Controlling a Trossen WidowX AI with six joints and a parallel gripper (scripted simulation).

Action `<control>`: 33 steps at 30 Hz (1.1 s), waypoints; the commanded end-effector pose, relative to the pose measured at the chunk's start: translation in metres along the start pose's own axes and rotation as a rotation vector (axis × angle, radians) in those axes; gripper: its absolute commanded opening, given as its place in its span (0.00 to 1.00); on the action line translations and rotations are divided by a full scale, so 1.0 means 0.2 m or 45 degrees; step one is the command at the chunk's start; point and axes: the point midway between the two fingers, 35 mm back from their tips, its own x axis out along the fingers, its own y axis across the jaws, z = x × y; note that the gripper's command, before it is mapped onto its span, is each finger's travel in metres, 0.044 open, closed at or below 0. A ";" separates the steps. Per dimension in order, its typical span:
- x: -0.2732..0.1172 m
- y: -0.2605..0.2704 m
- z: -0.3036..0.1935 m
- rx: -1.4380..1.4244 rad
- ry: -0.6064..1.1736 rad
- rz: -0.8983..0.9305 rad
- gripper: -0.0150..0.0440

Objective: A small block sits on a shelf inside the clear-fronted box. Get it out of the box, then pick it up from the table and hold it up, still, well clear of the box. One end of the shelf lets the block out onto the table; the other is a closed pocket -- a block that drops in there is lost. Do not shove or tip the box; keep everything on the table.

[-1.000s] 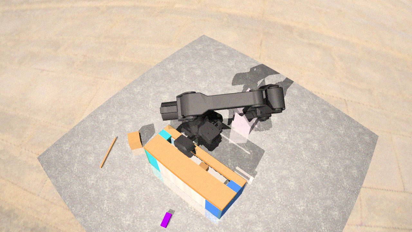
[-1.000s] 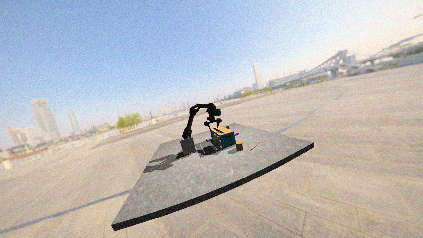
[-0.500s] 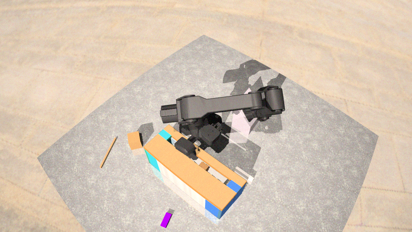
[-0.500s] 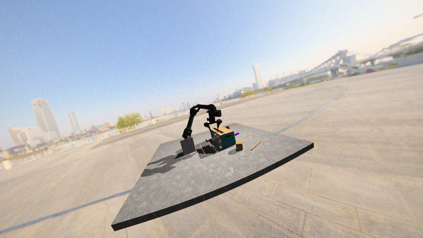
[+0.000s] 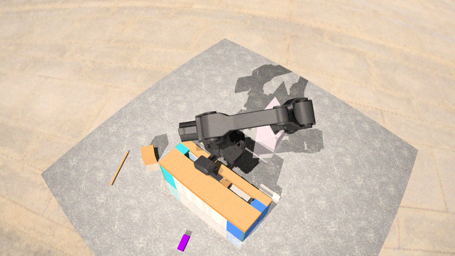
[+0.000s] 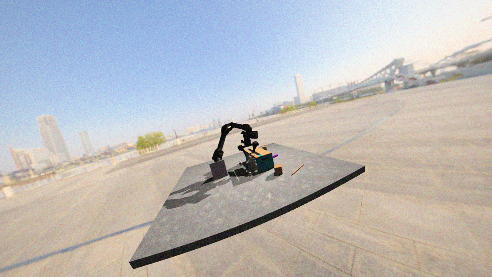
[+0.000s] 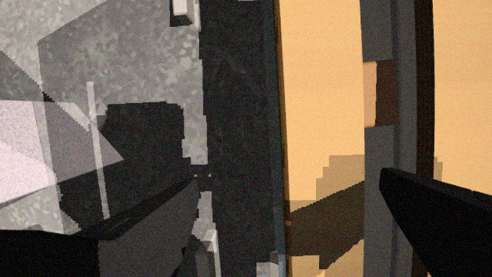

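Currently, the gripper is standing wide open and is holding nothing. The fingers are straddling the far top strip of the box: one finger is pointing down at the top slot, and the other is hanging on the far side, outside the box. The small block is sitting inside the box, showing through the slot to the right of the slot-side finger. It is lying outside the gap between the fingers; contact with the finger appears unlikely, though the depth is hard to read. The turquoise end is facing left, the blue end right. On the table, an orange cuboid is resting just beside the left end, a thin stick is lying farther left, and a purple piece is lying on the near side.
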 end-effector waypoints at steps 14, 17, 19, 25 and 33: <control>0.14 0.02 -0.01 0.005 -0.009 -0.005 0.93; 0.16 0.02 -0.02 0.004 -0.010 -0.005 0.93; 0.18 0.03 -0.02 0.004 -0.011 -0.005 0.93; 0.17 0.03 -0.02 -0.001 -0.003 0.001 0.93; 0.19 0.03 0.06 0.000 -0.005 0.002 0.93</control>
